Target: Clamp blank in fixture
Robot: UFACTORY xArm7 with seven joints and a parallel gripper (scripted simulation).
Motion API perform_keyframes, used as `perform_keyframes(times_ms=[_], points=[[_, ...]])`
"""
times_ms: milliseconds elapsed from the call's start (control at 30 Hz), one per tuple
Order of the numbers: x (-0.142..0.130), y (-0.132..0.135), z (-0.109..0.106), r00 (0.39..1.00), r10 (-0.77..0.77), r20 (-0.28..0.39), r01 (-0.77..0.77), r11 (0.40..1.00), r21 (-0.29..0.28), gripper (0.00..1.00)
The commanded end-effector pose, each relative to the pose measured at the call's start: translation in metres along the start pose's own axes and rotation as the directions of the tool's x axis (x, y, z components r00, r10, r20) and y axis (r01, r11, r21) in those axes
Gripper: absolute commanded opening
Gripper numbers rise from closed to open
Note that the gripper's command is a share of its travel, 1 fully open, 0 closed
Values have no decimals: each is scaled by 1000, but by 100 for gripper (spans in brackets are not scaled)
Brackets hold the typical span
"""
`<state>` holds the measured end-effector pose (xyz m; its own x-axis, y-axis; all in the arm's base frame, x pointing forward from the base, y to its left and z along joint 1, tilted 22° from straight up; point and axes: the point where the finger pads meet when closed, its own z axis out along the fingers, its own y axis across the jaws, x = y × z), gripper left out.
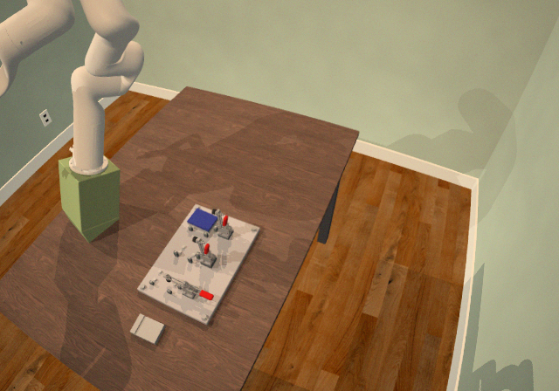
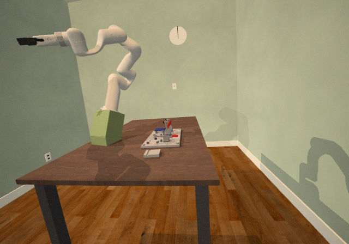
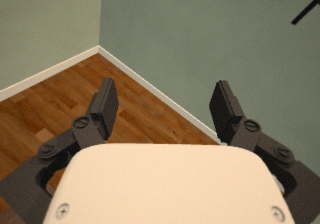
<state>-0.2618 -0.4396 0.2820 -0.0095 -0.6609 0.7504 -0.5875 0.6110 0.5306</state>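
Note:
The blue blank (image 1: 202, 219) (image 2: 159, 129) lies in the nest at the far end of the pale fixture plate (image 1: 234, 271) (image 2: 146, 146). The clamp beside it has its red handle (image 1: 224, 220) standing up, and its arm is raised; it is not locked. The finished part (image 1: 149, 330) (image 2: 152, 153), pale with a slot near one edge, lies flat on the table (image 1: 288, 161) (image 2: 112, 174) off the plate's near end. My gripper (image 2: 17, 41) (image 3: 164, 91) is open and empty, high up and away from the table, left of the arm's base in the exterior view.
The middle nest is empty, and its clamp has an upright red handle (image 1: 206, 249). The near nest is empty too; its clamp's red handle (image 1: 206, 294) (image 2: 175, 135) lies down, pointing outward. The arm stands on a green pedestal (image 1: 97, 204) (image 2: 107, 128) beside the table.

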Motion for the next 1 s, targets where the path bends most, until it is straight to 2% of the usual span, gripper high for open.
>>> perform_keyframes(times_ms=[0,67,100,467,500,967], points=[[0,-5,0,1000,-4,4,4,1000,13,100],[0,-5,0,1000,-4,4,4,1000,13,100],[-21,-63,2,996,-60,67,50,989,141,100],[-21,-63,2,996,-60,67,50,989,141,100],[-44,-121,-6,984,-128,123,91,958,271,100],[-44,-121,-6,984,-128,123,91,958,271,100]])
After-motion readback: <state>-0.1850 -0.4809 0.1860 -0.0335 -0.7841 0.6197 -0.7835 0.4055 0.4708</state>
